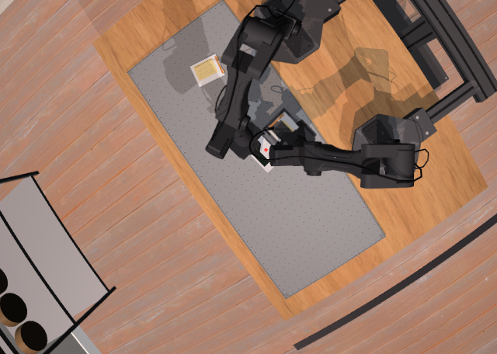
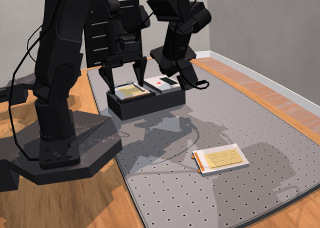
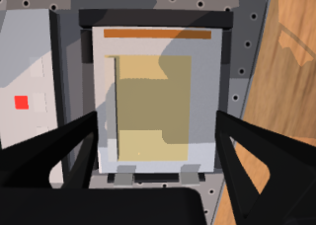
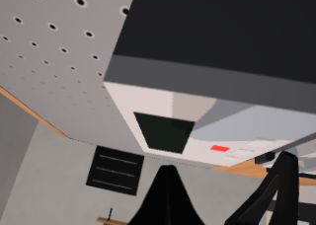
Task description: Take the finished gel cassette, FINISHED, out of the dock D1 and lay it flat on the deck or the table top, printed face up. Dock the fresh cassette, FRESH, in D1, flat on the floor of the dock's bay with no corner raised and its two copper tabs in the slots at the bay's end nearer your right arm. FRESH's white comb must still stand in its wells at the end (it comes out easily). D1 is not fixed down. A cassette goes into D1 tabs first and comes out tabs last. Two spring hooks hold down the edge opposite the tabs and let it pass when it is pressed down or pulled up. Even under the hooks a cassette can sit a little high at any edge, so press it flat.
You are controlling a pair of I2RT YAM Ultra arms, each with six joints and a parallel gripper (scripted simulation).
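FINISHED [image 1: 206, 70] [image 2: 222, 158] lies flat on the deck, printed face up. FRESH [image 2: 129, 90] [image 3: 153, 102] is in the bay of the dock D1 [image 2: 152, 104] [image 3: 153, 18] [image 4: 222, 37], orange strip against the tab-end wall, tabs hidden. The two hooks [image 3: 123, 179] [image 3: 190, 176] reach over its opposite edge. The white comb [image 3: 111, 107] stands along one side. FRESH looks about level; whether it touches the floor everywhere cannot be told. My left gripper [image 3: 157, 118] [image 2: 127, 89] is shut on FRESH's two sides. My right gripper [image 2: 188, 84] [image 4: 168, 174] is shut and empty, close beside the dock's panel end.
The dock's white panel [image 2: 160, 84] [image 3: 25, 131] [image 4: 222, 128], with a dark display and red button, is beside the bay. The pegboard deck [image 1: 304, 222] extends around the dock. Both arms reach in closely over the dock, and their wrists are near each other.
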